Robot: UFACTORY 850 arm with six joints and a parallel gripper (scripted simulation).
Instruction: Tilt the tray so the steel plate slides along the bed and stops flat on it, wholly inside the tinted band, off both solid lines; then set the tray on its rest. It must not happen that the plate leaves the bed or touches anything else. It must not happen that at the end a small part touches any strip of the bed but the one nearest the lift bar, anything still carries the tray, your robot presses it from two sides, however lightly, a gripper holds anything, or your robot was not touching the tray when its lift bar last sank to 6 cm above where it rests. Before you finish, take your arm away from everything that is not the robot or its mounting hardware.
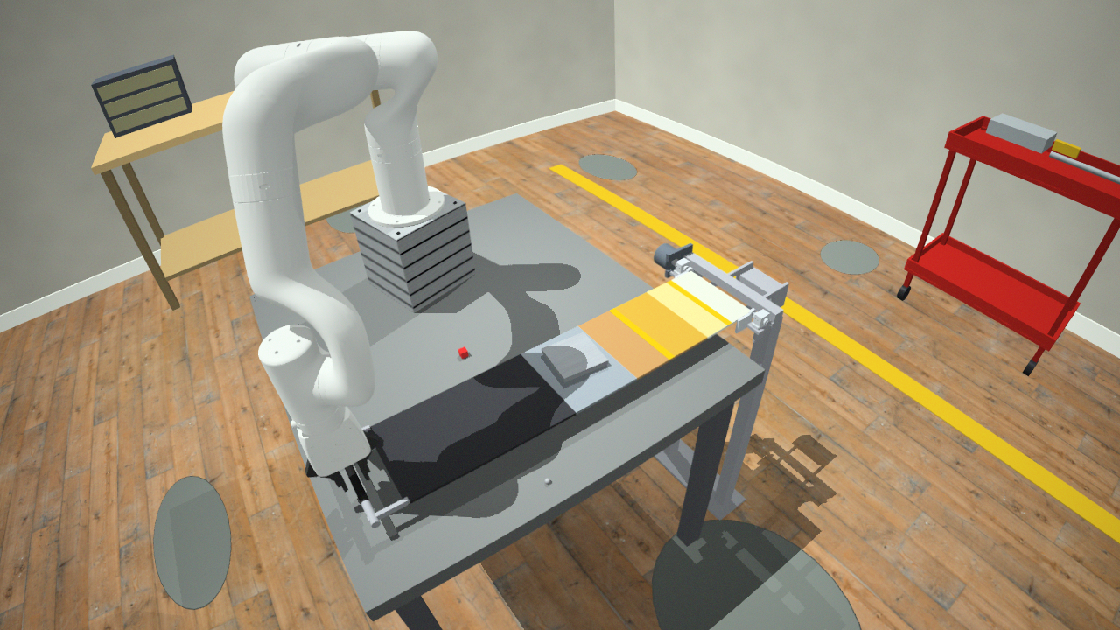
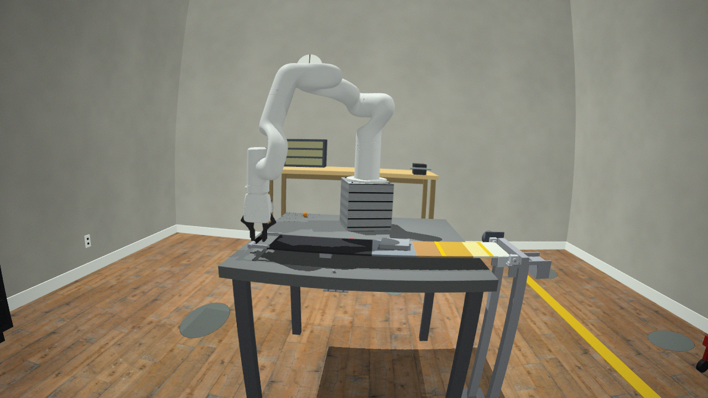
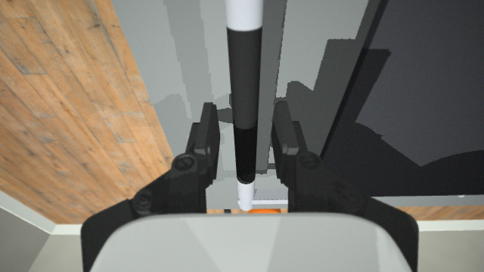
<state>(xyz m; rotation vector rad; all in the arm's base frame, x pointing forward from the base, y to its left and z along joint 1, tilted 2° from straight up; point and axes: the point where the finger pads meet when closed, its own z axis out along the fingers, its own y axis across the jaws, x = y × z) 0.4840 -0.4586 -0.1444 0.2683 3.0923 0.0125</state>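
The long tray (image 1: 548,383) lies along the table's front side and is hinged on a grey stand (image 1: 758,309) at its far end. The steel plate (image 1: 574,361) lies flat on the grey part of the bed, just short of the tan strip; it also shows in the exterior view (image 2: 394,243). The tinted band (image 1: 667,317) lies between two solid yellow lines further along. My gripper (image 3: 245,119) is open and straddles the tray's black handle bar (image 3: 245,125), with a gap on each side. In the top view the handle (image 1: 381,513) is at the tray's near end.
A small red cube (image 1: 463,352) lies on the table behind the tray. The robot's pedestal (image 1: 413,250) stands at the back. A small grey ball (image 1: 547,479) lies near the table's front edge. A red cart (image 1: 1018,234) and a wooden shelf (image 1: 195,179) stand away from the table.
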